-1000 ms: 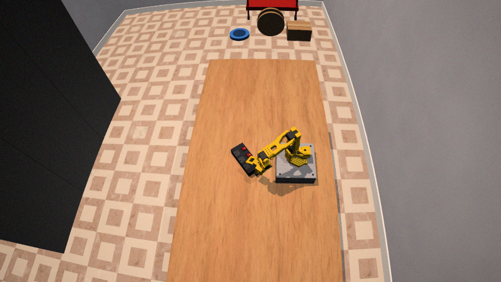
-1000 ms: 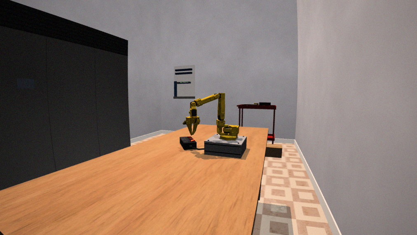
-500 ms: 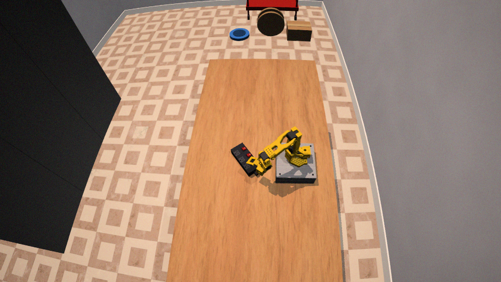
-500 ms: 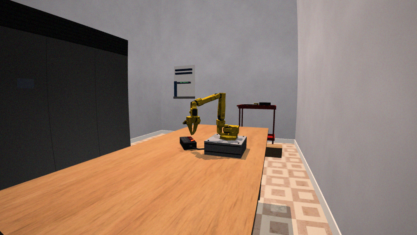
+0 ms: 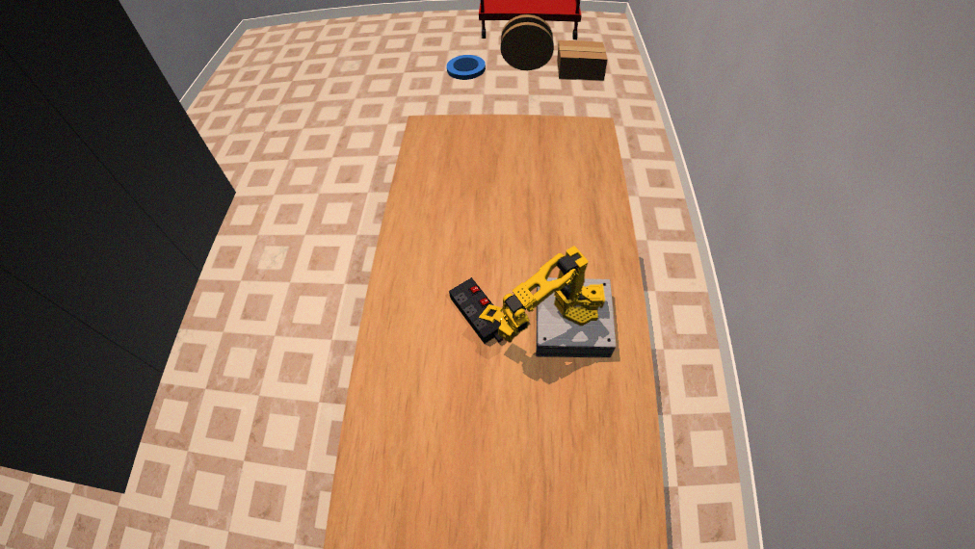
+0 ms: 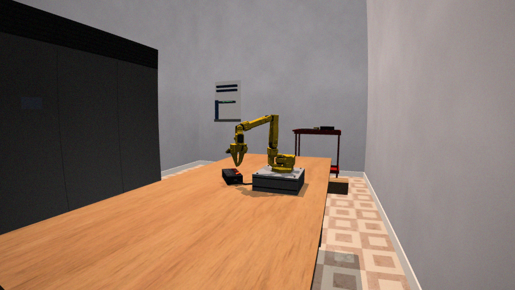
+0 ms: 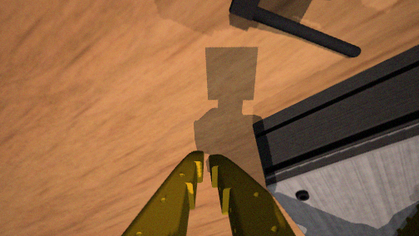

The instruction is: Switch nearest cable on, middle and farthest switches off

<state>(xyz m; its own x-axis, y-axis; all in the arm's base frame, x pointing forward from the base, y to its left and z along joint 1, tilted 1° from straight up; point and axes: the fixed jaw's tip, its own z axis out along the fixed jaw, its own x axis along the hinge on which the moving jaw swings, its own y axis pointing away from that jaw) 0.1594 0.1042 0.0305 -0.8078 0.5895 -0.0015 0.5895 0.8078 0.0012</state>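
The black power strip [image 5: 465,300] [image 6: 231,176] lies right way up on the wooden table [image 5: 490,443], left of the arm's base. Two red switches [image 5: 474,289] [image 5: 484,300] show on its top; the end nearest the cable is hidden under the arm in the overhead view. Which way the switches are set is too small to tell. My gripper [image 5: 503,331] [image 6: 237,163] [image 7: 206,163] is shut and empty. It points down and hangs above the table just past the strip's cable end. The wrist view shows the short black cable [image 7: 308,35] ahead of the fingertips.
The arm's grey base block [image 5: 576,333] [image 6: 277,181] [image 7: 353,137] stands close to the right of the gripper. A dark cabinet [image 5: 81,238] fills the left side. On the far floor are a blue disc [image 5: 465,65], a barrel [image 5: 526,41], a box [image 5: 582,60] and a red side table [image 6: 317,132].
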